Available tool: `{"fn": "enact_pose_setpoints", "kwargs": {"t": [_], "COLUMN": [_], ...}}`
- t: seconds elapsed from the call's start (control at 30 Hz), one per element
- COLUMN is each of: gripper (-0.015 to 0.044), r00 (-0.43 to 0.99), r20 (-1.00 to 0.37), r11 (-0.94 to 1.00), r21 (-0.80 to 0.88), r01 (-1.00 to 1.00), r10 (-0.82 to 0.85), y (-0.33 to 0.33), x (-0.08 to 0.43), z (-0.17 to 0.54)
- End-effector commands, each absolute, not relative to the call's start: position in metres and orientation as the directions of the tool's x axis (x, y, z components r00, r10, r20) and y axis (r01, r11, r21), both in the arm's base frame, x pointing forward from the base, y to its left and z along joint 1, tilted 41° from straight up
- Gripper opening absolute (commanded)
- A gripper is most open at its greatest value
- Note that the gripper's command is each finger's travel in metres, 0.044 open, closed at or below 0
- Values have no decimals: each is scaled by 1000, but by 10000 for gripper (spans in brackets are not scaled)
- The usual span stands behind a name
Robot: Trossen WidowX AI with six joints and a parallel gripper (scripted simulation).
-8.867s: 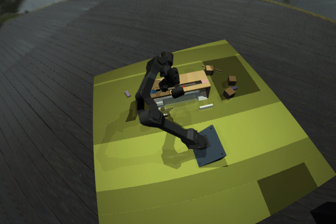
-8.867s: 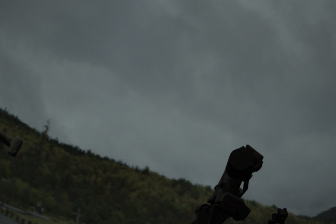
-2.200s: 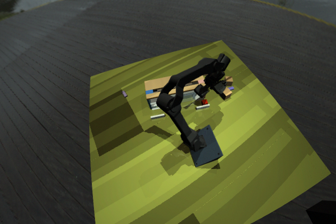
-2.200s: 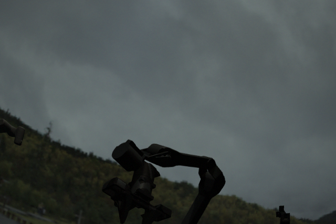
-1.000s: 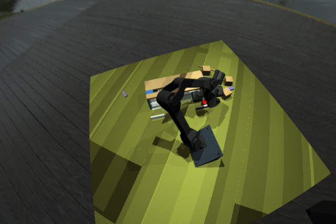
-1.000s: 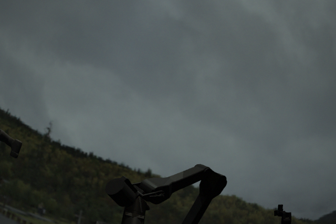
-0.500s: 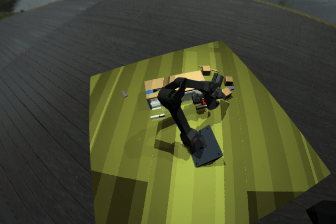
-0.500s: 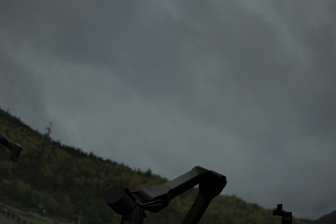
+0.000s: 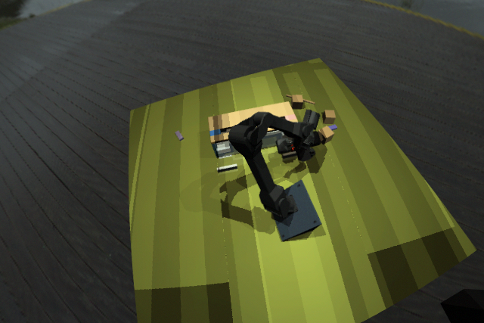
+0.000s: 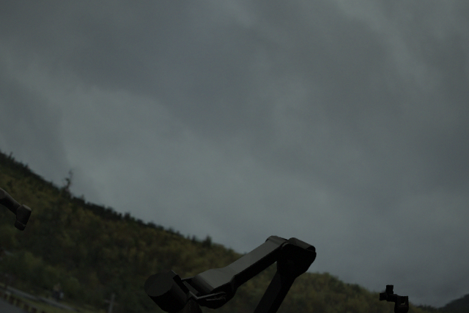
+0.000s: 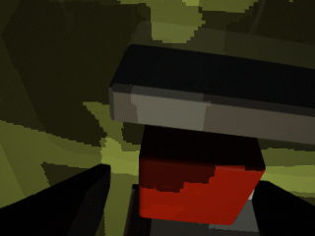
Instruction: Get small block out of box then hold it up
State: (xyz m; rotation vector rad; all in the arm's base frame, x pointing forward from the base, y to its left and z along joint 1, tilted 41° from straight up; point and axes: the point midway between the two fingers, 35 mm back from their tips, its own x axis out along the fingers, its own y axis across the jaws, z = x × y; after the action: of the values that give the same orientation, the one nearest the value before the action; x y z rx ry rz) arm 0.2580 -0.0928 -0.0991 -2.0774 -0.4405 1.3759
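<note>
The small red block (image 9: 293, 148) (image 11: 197, 189) is out of the box, low at the table in front of the box's right end. It lies beside a pale bar (image 9: 289, 156) (image 11: 169, 109). My gripper (image 9: 294, 149) (image 11: 183, 184) is open, pointing down, with one finger on each side of the block in the wrist view. A gap shows at the left finger; the right fingertip overlaps the block's edge in view, and contact cannot be told. The box (image 9: 273, 110) stands behind, its clear front partly hidden by my arm. The exterior view shows only part of the arm.
A second pale bar (image 9: 227, 168) lies in front of the box's left end. Wooden cubes (image 9: 296, 101) (image 9: 329, 116) (image 9: 326, 134), a thin stick (image 9: 308, 101) and a blue piece (image 9: 333, 127) lie right of the box. A purple piece (image 9: 178, 135) lies to its left.
</note>
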Motion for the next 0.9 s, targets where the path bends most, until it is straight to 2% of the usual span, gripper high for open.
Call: {"fn": "enact_pose_setpoints", "kwargs": {"t": [0.0,0.03,0.3,0.4,0.47,0.87], "gripper": [285,285,75,55,2,0], "r00": [406,406,406,406,406,404], "r20": [-709,-709,-709,-709,-709,-713], "r11": [-758,-758,-758,-758,-758,-763], "r21": [-650,-650,-650,-650,-649,-644], "r01": [-57,-57,-57,-57,-57,-54], "r10": [577,577,577,577,577,573], "y": [-87,-87,-87,-87,-90,-129], "x": [256,256,256,256,256,256], "z": [-103,-104,-104,-104,-101,-57]}}
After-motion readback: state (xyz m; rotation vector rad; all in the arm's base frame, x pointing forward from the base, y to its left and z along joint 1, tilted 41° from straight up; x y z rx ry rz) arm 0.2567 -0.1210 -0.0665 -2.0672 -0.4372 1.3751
